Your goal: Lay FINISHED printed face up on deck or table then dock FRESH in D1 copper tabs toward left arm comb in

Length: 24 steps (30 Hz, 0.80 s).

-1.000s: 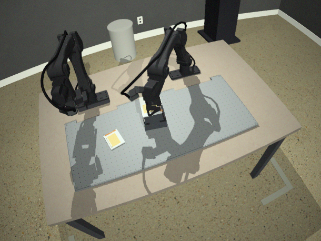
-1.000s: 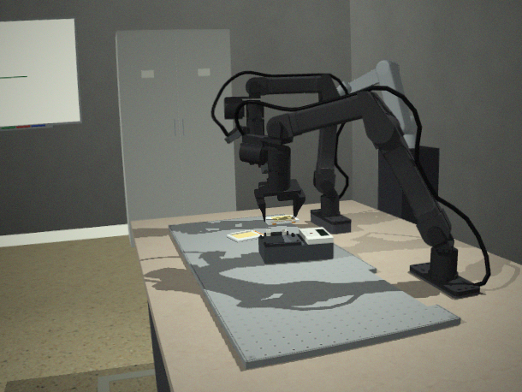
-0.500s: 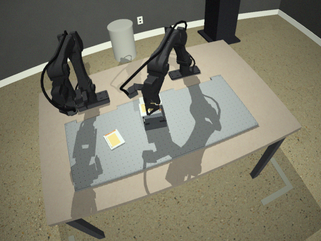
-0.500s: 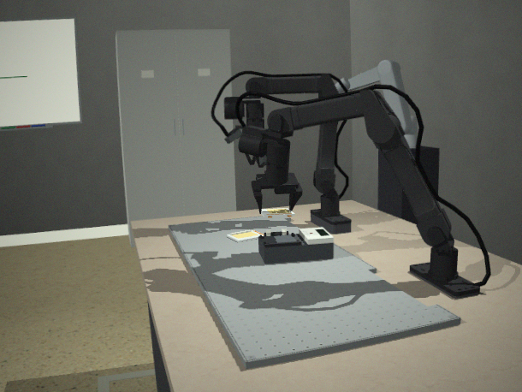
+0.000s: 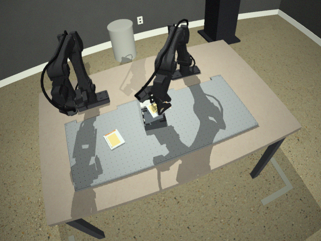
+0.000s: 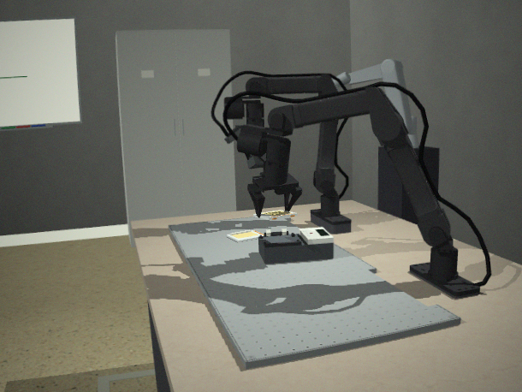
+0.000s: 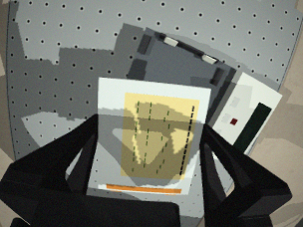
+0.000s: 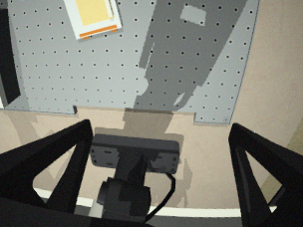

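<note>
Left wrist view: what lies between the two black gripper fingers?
A white cassette with a yellow panel, clamped by the left gripper, as that view shows.

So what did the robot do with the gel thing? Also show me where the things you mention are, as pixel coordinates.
The left gripper [image 5: 159, 107] [image 6: 274, 213] [image 7: 151, 124] turned FINISHED [image 5: 150, 108] [image 6: 279, 213] [image 7: 159, 102] round in the air and shifted it rightward in the top view, never letting go. FRESH [image 5: 113, 139] [image 6: 245, 235] [image 8: 92, 12] stayed put.
</note>
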### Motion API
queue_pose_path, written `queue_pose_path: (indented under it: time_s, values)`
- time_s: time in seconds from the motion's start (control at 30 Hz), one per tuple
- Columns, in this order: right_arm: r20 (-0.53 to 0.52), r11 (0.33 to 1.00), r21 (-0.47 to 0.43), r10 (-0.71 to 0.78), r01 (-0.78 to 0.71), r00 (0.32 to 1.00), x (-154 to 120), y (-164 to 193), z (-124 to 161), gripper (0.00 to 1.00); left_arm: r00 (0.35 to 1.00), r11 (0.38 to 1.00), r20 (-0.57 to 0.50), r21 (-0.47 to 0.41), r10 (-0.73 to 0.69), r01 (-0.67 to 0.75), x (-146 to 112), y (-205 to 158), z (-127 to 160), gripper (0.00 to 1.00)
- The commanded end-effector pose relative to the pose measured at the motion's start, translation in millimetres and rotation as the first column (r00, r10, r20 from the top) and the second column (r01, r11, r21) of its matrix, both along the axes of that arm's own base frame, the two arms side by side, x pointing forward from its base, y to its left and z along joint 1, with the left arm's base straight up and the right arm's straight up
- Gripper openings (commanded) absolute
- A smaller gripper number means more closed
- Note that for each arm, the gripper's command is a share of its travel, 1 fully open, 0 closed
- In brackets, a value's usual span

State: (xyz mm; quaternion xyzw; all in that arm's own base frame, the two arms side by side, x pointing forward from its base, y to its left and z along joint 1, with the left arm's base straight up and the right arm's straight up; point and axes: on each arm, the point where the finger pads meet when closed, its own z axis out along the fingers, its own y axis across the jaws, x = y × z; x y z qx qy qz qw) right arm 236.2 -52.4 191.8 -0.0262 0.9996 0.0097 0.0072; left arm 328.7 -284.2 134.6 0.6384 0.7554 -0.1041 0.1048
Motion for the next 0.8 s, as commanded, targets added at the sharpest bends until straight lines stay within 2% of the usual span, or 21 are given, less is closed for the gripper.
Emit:
queue_pose_path:
  time_s: [0.0,0.23,0.37,0.5,0.57,0.77]
  values:
    - [0.0,1.0,0.015,-0.017,0.017,1.0,4,0,7,1.0,0.995,0.995,0.042,-0.029,0.096,-0.095,7,8,22,0.0]
    - [0.0,1.0,0.015,-0.017,0.017,1.0,4,0,7,1.0,0.946,0.946,0.038,-0.02,0.323,-0.322,18,41,21,0.0]
    - [0.0,1.0,0.015,-0.017,0.017,1.0,4,0,7,1.0,0.942,0.942,0.038,-0.02,0.334,-0.334,24,60,20,0.0]
    - [0.0,1.0,0.015,-0.017,0.017,1.0,4,0,7,1.0,0.889,0.89,0.037,-0.017,0.456,-0.456,28,80,19,0.0]
    - [0.0,1.0,0.015,-0.017,0.017,1.0,4,0,7,1.0,0.889,0.89,0.037,-0.017,0.456,-0.456,28,80,19,0.0]
    - [0.0,1.0,0.015,-0.017,0.017,1.0,4,0,7,1.0,0.793,0.794,0.036,-0.015,0.608,-0.608,31,109,16,0.0]
